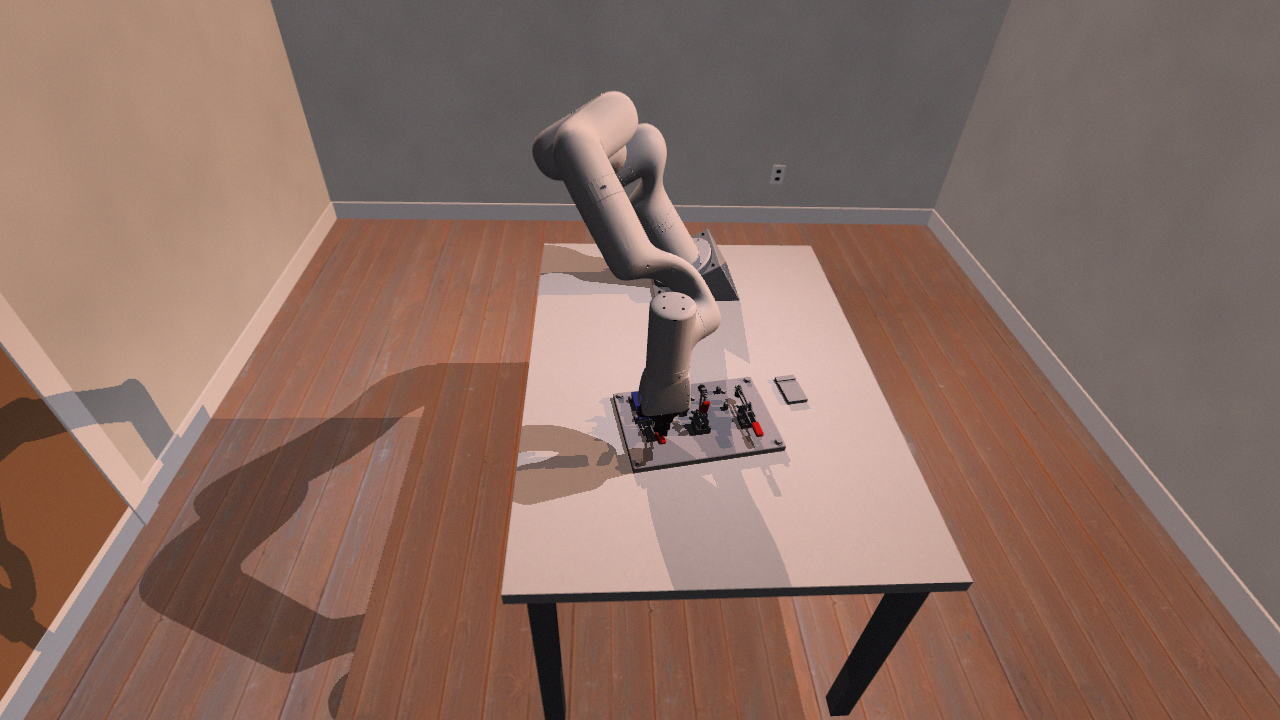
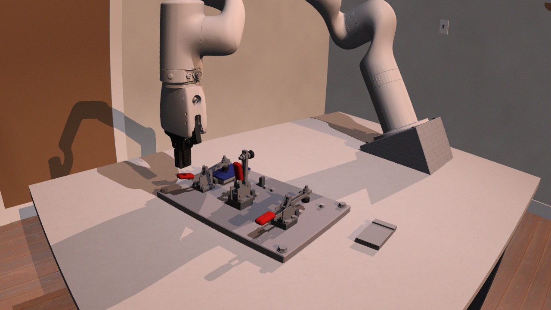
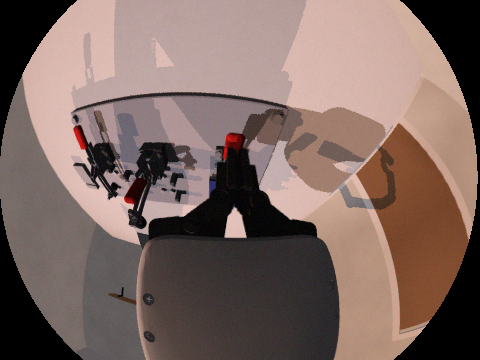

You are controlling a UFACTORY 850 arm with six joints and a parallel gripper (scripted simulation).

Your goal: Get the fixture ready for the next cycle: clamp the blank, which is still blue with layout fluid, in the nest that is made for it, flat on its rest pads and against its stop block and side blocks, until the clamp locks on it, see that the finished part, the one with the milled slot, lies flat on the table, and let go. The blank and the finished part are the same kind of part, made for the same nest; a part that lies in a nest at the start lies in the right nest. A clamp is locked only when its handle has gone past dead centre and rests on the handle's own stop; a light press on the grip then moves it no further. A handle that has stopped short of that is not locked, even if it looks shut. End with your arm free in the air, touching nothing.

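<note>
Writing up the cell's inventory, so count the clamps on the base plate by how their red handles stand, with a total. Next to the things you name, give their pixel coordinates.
Handle upright: 1, the middle clamp [image 1: 701, 419] [image 2: 241, 194] [image 3: 152, 159]
Handle lying low: 2, the two outer clamps
Total: 3 clamps
</note>
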